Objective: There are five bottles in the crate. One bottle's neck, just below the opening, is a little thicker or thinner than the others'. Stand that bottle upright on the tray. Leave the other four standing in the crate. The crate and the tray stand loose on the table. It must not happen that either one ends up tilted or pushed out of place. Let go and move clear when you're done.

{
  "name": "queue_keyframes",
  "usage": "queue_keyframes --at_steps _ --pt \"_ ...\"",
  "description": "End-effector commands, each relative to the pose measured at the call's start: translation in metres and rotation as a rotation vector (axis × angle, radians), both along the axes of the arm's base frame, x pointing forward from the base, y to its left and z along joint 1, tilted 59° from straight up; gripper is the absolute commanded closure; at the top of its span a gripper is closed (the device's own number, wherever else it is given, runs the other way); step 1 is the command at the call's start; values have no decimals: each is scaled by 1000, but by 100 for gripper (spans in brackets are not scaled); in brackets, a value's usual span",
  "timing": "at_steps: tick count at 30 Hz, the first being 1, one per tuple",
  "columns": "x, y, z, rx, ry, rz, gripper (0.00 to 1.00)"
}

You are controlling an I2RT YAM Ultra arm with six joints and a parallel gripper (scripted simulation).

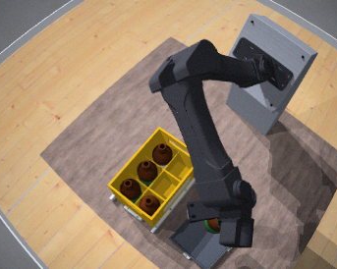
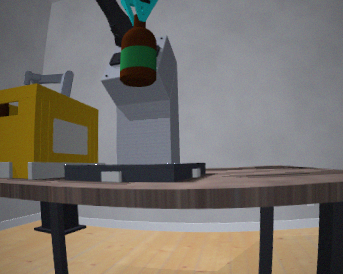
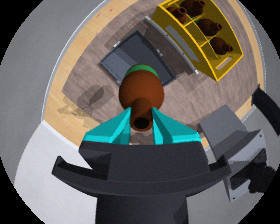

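Observation:
My gripper (image 2: pixel 139 15) (image 3: pixel 141 111) is shut on the neck of a brown bottle with a green band (image 2: pixel 138 57) (image 3: pixel 141 92). The bottle hangs upright, high above the dark tray (image 1: pixel 190 237) (image 2: pixel 124 172) (image 3: pixel 113 62); in the top view only a part of it (image 1: pixel 212 225) shows beside the arm. The yellow crate (image 1: pixel 132 165) (image 2: pixel 36 130) (image 3: pixel 213 70) stands beside the tray. Four brown bottles stand in it: three in one row (image 1: pixel 162 154) (image 1: pixel 146 171) (image 1: pixel 130 188) and one in the other row (image 1: pixel 149 204). Two crate cells hold no bottle. I cannot tell any neck difference.
The grey arm mount (image 1: pixel 269 69) (image 2: pixel 146 130) (image 3: pixel 233 140) stands at the back, behind the tray in the exterior view. The arm (image 1: pixel 200 128) reaches over the table beside the crate. The crate and the tray stand close together on the brown table top (image 1: pixel 102 123).

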State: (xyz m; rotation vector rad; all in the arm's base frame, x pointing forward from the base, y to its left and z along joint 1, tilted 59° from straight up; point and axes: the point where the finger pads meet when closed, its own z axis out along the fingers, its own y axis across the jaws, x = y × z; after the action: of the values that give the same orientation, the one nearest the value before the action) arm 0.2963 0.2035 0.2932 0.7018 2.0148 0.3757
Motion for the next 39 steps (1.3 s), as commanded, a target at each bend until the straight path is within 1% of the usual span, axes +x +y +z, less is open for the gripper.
queue_keyframes --at_steps 1,12,18,22,23,27,31,34,39 --pt "-8 7 15 24 -21 23 100" --pt "-8 7 15 23 -20 23 100" --pt "-7 11 9 11 -12 23 100" --pt "-9 10 12 20 -18 23 100" --pt "-10 8 17 34 -27 23 100" --pt "-8 15 7 9 -11 23 100" --pt "-11 14 12 25 -21 23 100" --pt "-10 18 7 12 -13 24 100" --pt "-12 16 11 24 -20 23 100"
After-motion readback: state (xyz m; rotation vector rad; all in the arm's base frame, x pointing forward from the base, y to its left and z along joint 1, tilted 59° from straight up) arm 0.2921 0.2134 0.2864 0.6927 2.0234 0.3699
